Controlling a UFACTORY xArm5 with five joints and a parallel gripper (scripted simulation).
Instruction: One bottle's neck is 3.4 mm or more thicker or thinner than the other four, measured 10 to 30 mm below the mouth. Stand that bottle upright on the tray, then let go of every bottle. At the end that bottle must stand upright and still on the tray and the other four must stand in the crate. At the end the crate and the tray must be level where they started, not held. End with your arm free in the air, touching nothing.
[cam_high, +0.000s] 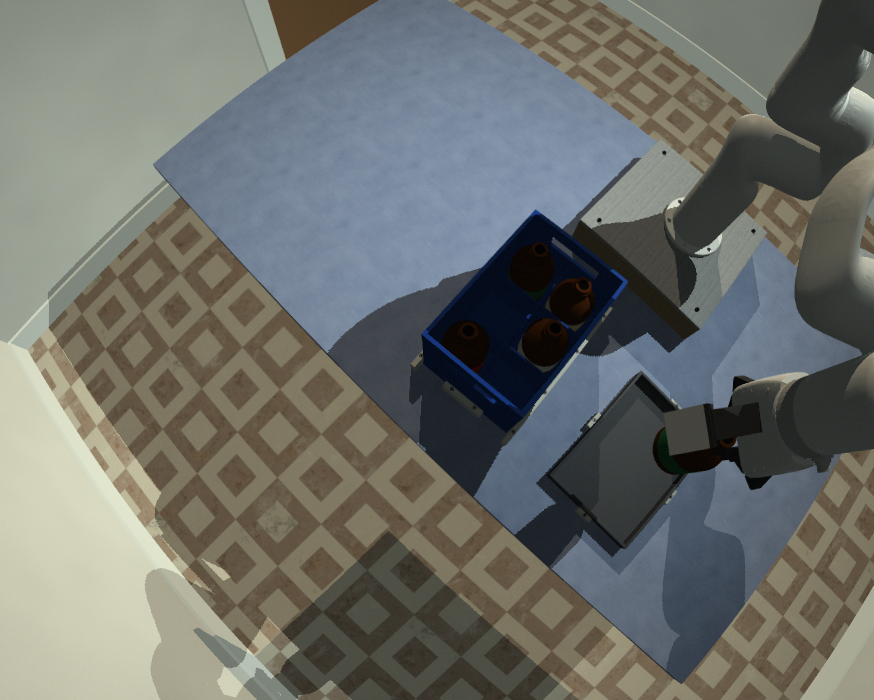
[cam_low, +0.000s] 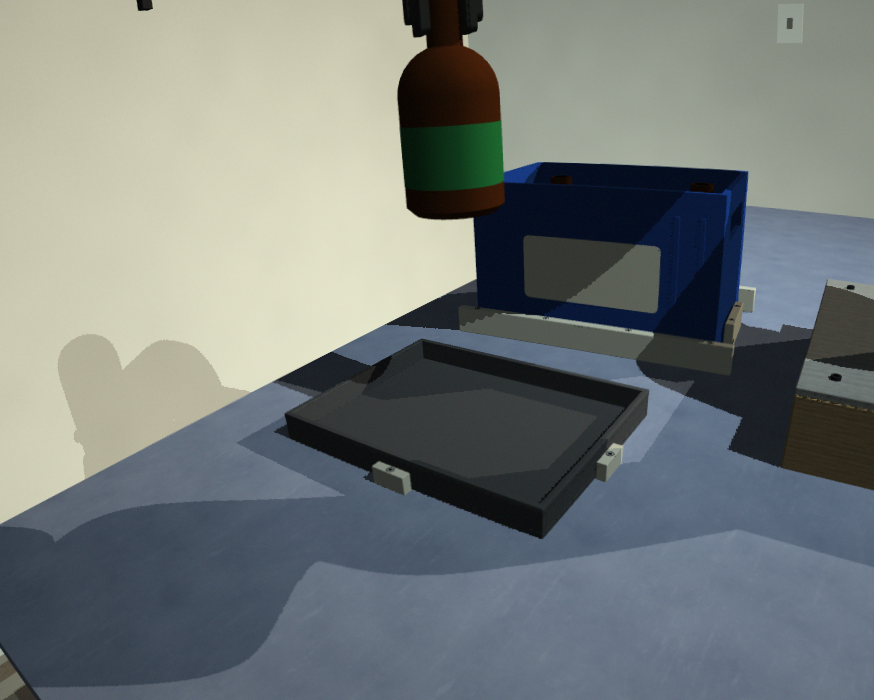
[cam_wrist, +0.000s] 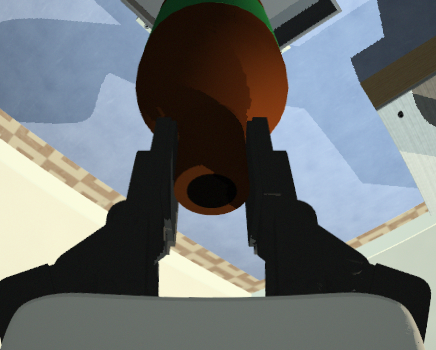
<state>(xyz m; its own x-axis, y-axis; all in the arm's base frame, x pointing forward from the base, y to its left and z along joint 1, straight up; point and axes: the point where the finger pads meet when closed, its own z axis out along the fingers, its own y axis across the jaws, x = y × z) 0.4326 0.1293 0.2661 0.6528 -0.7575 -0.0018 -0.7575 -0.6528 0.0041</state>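
On blue mat (cam_high: 393, 167) (cam_low: 437, 627), with tray (cam_high: 612, 466) (cam_low: 466, 430) as landmark: gripper (cam_high: 718, 437) (cam_low: 445, 10) (cam_wrist: 211, 145) closed on neck of green bottle (cam_high: 667, 452) (cam_low: 452, 156) (cam_wrist: 212, 75), suspended above tray, base hanging below fingers, long axis near upright; next, probably straight lowering onto tray.

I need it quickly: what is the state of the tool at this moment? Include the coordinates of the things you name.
Tool (cam_low: 444, 16) (cam_wrist: 211, 145): closed on the neck of the green-banded brown bottle (cam_high: 667, 450) (cam_low: 450, 156) (cam_wrist: 212, 65), holding it in the air.

A blue tabletop (cam_high: 350, 145) (cam_low: 510, 619) (cam_wrist: 210, 240) carries the crate (cam_high: 477, 275) (cam_low: 503, 211) and tray (cam_high: 583, 503) (cam_low: 474, 499) (cam_wrist: 310, 25).
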